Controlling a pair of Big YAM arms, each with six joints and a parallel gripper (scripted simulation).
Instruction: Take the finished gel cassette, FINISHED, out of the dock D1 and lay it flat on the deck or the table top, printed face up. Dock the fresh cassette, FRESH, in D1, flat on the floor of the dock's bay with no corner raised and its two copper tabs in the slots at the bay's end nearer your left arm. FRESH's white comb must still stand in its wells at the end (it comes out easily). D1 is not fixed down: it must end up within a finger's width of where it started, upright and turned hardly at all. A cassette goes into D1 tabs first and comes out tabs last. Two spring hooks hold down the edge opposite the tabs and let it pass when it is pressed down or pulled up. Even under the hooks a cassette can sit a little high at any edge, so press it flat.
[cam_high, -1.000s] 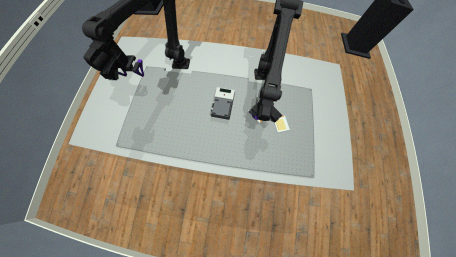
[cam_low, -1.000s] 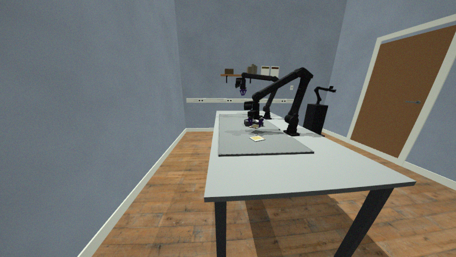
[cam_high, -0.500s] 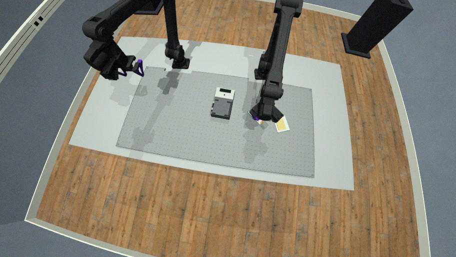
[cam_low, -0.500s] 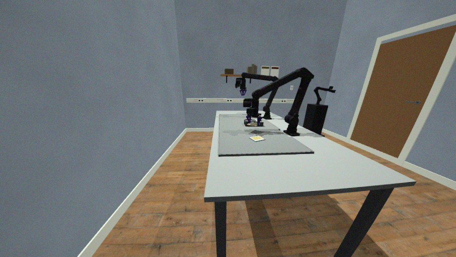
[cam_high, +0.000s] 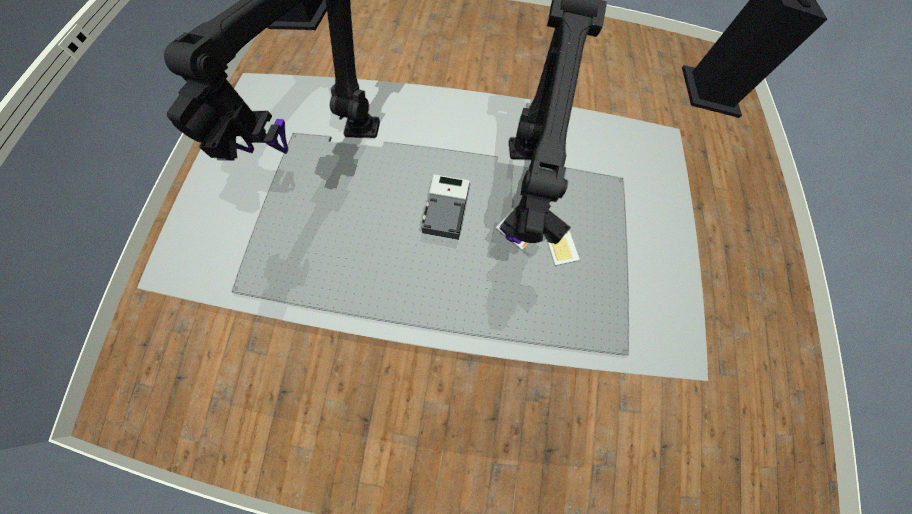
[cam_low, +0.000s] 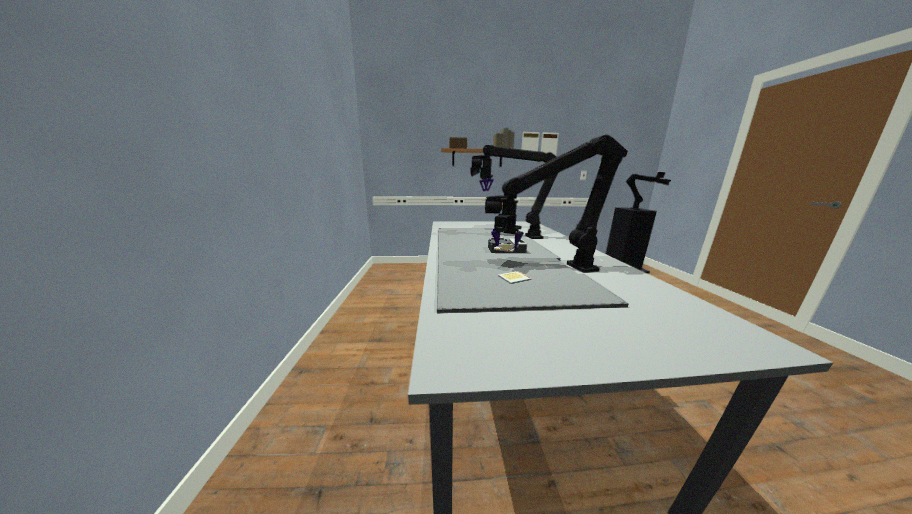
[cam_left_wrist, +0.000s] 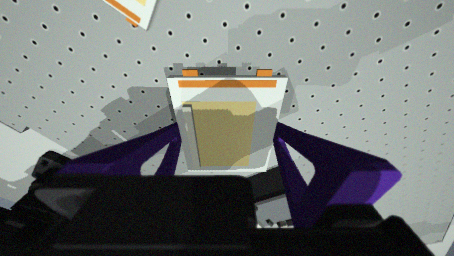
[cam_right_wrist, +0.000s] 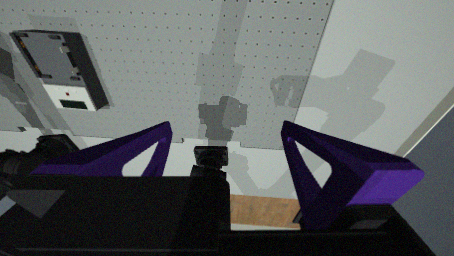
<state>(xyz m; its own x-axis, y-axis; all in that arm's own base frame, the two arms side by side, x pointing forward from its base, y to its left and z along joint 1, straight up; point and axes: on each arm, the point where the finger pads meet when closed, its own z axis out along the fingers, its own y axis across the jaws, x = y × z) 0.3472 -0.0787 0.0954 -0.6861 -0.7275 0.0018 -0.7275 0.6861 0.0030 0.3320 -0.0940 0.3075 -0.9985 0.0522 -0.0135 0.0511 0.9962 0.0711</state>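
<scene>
Black, blocky arms (cam_high: 554, 121) (cam_low: 599, 185) end in purple, triangular, cut-out fingers.

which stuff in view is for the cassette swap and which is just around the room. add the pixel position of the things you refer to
For the job:
- black-and-white dock (cam_high: 444, 215) (cam_low: 522, 249) (cam_right_wrist: 92, 75)
- white-edged cassette with yellow gel (cam_high: 501, 227) (cam_low: 504, 247) (cam_left_wrist: 225, 135), between the left arm's purple fingers (cam_high: 512, 238) (cam_low: 496, 237)
- second yellow-gel cassette (cam_high: 563, 249) (cam_low: 514, 277) (cam_left_wrist: 142, 11), flat on the deck

Just around:
- brown box (cam_low: 457, 142) on the wall shelf
- tall black pedestal (cam_high: 734, 57) (cam_low: 630, 236)
- brown door (cam_low: 823, 191)
</scene>
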